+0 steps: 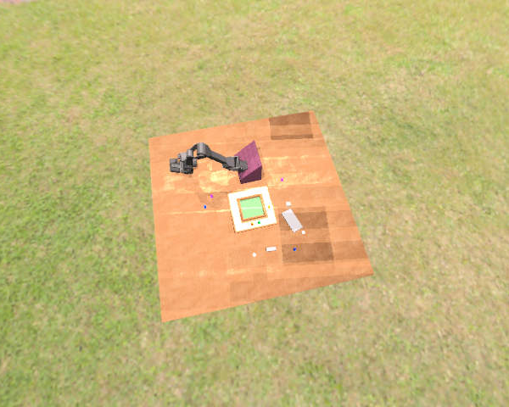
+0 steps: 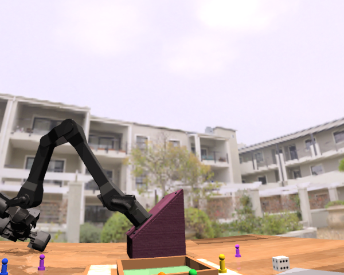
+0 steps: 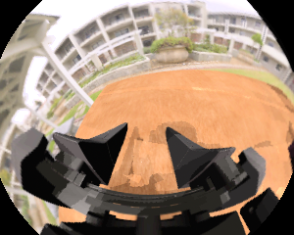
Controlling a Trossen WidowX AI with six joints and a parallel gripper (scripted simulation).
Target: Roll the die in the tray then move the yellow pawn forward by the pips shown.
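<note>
My gripper (image 3: 147,127) is open and empty, its fingers apart over bare table in the wrist view. It is at the far left in the top and exterior views, well away from the board and the die. The white die (image 1: 288,203) (image 2: 281,263) rests on the table right of the board, near the grey slab; its top face is not readable. The yellow pawn (image 1: 269,206) (image 2: 222,263) stands on the right side of the white board (image 1: 234,210) (image 2: 102,269). The wood-rimmed tray (image 1: 251,207) (image 2: 157,270) with a green floor is in the board's middle and looks empty. The board's arrows are too small to see.
The arm reaches left from the purple wedge (image 1: 254,170) (image 2: 160,239). An orange pawn (image 1: 252,224) and a green pawn (image 1: 259,222) (image 2: 192,271) are on the board's near side. Purple and blue pawns, a grey slab (image 1: 292,220), a white block (image 1: 271,248) and small white pieces lie around.
</note>
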